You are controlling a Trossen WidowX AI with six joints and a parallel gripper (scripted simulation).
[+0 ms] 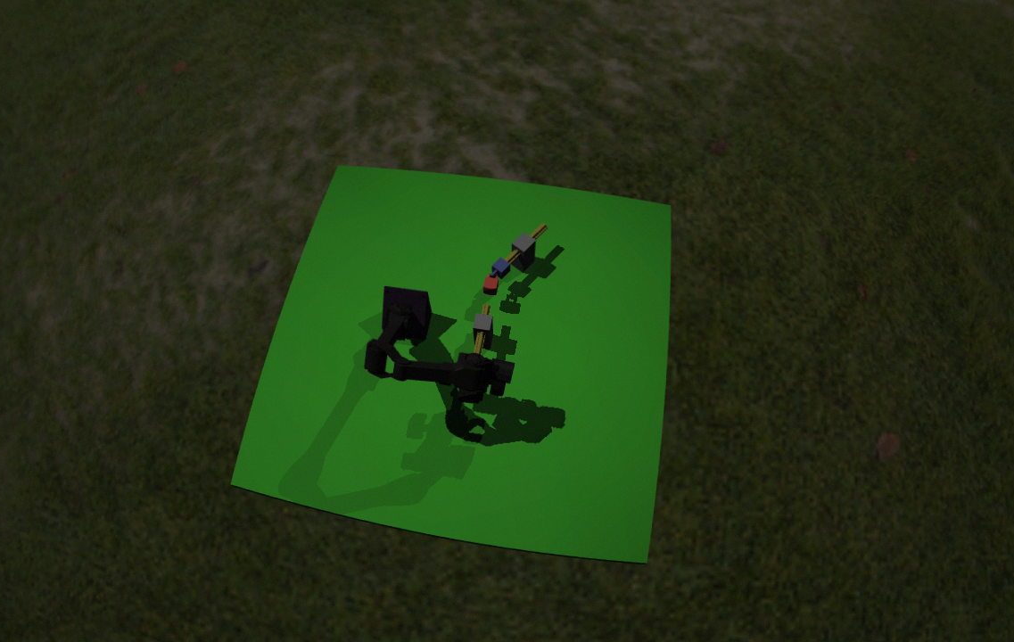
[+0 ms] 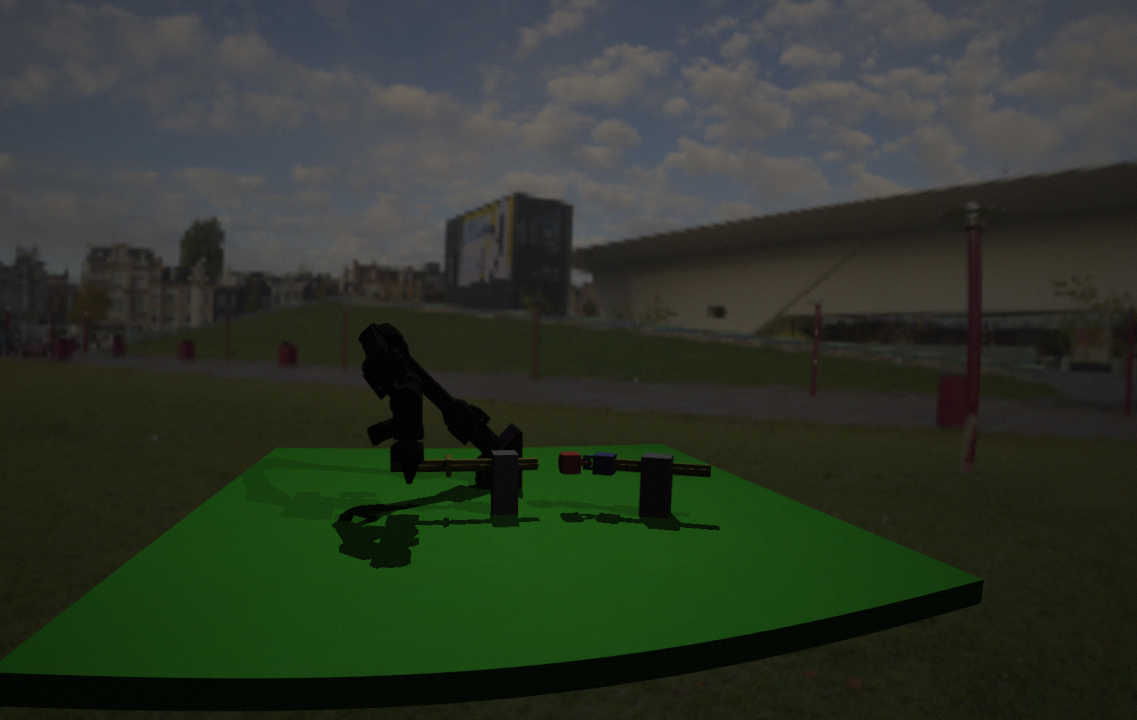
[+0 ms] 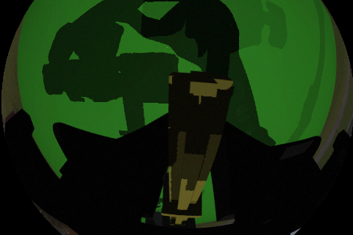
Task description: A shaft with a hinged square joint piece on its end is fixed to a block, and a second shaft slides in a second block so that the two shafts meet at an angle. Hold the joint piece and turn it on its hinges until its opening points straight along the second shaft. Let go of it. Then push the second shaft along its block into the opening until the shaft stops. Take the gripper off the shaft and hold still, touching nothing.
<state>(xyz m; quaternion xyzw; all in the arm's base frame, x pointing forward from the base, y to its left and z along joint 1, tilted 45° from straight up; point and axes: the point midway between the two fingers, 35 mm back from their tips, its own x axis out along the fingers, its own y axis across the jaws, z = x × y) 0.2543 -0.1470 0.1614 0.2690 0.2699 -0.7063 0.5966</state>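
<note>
My gripper [image 2: 409, 465] [image 3: 191, 116] is shut on the yellow second shaft [image 1: 479, 343] [image 2: 467, 464] [image 3: 195, 114], near its outer end. In the top view the arm hides the fingertips. The second shaft passes through its grey block [image 1: 482, 322] [image 2: 504, 483], and its free end points at the red joint piece [image 1: 490, 285] [image 2: 569, 462] across a small gap. The red piece hangs on dark hinges from a blue piece [image 1: 500, 267] [image 2: 604, 463] on the first shaft [image 1: 539, 230] [image 2: 691, 469], held in the other block [image 1: 523, 242] [image 2: 655, 488]. The red piece's opening itself is not visible.
All parts and the arm's base [image 1: 407, 307] stand on a green square board [image 1: 597, 479] [image 2: 482, 626]. The arm reaches from the base over the outer end of the second shaft. A collar [image 2: 448, 464] shows on that shaft between gripper and block.
</note>
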